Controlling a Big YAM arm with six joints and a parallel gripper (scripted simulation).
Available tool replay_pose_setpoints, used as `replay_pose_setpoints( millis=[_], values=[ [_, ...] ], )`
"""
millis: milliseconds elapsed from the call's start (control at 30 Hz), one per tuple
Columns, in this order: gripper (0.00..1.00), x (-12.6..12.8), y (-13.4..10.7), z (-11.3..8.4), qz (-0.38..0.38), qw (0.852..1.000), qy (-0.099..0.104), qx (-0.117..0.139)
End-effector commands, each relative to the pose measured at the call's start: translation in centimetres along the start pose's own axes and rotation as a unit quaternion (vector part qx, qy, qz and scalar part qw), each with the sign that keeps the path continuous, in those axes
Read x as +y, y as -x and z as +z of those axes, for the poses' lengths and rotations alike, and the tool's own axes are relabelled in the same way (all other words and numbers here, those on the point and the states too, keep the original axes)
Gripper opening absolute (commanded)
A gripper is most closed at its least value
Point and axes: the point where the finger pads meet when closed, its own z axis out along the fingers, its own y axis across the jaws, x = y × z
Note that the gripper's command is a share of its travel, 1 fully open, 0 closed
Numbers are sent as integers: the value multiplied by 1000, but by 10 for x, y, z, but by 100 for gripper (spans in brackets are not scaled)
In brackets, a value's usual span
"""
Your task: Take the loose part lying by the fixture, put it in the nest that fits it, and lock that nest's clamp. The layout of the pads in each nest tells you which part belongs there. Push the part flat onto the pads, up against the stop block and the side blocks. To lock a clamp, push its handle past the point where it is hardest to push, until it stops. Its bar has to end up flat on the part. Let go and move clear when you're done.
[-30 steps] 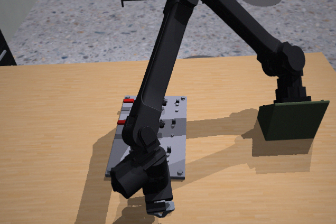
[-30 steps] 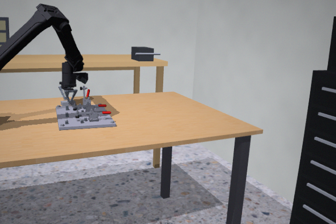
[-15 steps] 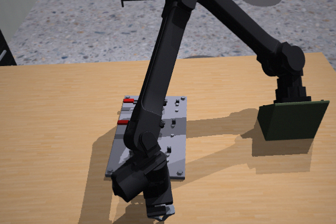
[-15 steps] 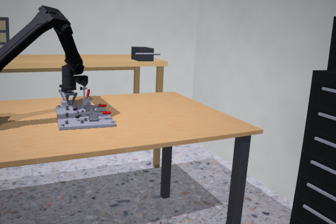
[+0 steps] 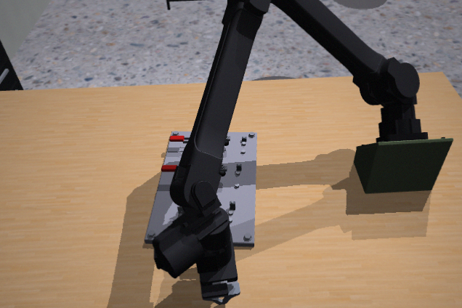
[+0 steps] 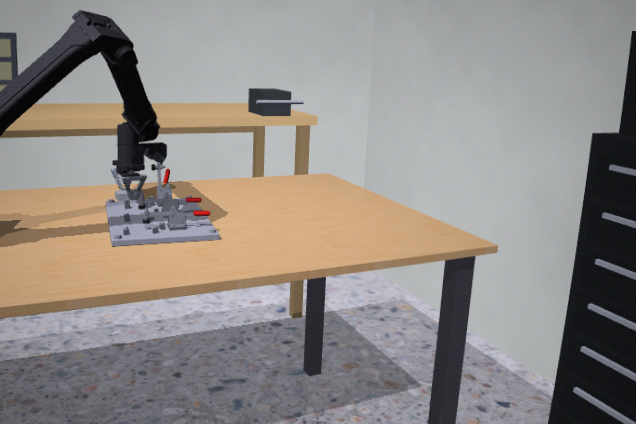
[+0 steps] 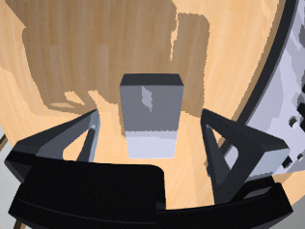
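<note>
The loose part, a plain grey block (image 7: 152, 110) (image 6: 121, 195), lies on the table beside the fixture plate (image 5: 240, 231) (image 6: 159, 237) (image 7: 280, 100). My gripper (image 7: 150, 115) (image 6: 129, 195) is open. Its fingers stand on either side of the block in the wrist view, with gaps on both sides. In the top view the gripper hides the block. In the exterior view two red handles (image 6: 193, 199) (image 6: 202, 213) lie flat, with their bars low. The third red handle (image 6: 166, 176), nearest my gripper, stands up with its bar raised. The arm hides much of the nests in the top view.
The raised clamp bar (image 6: 159, 178) stands close beside my wrist. Stop blocks and pads rise from the plate, with bolts at its corners. The green arm stand (image 5: 403, 165) is at the right. A dark box (image 6: 269, 104) sits on the rear bench.
</note>
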Motion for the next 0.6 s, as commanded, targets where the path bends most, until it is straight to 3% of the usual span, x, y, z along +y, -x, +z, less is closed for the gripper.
replay_pose_setpoints(
  millis=[0, 500, 533, 567],
  values=[
    [92, 2, 18, -11, 14, 1000, 11, -19],
    [92, 2, 18, -11, 14, 1000, 11, -19],
    [0, 2, 18, -11, 14, 1000, 11, -19],
    [0, 2, 18, -11, 14, 1000, 11, -19]
  ],
)
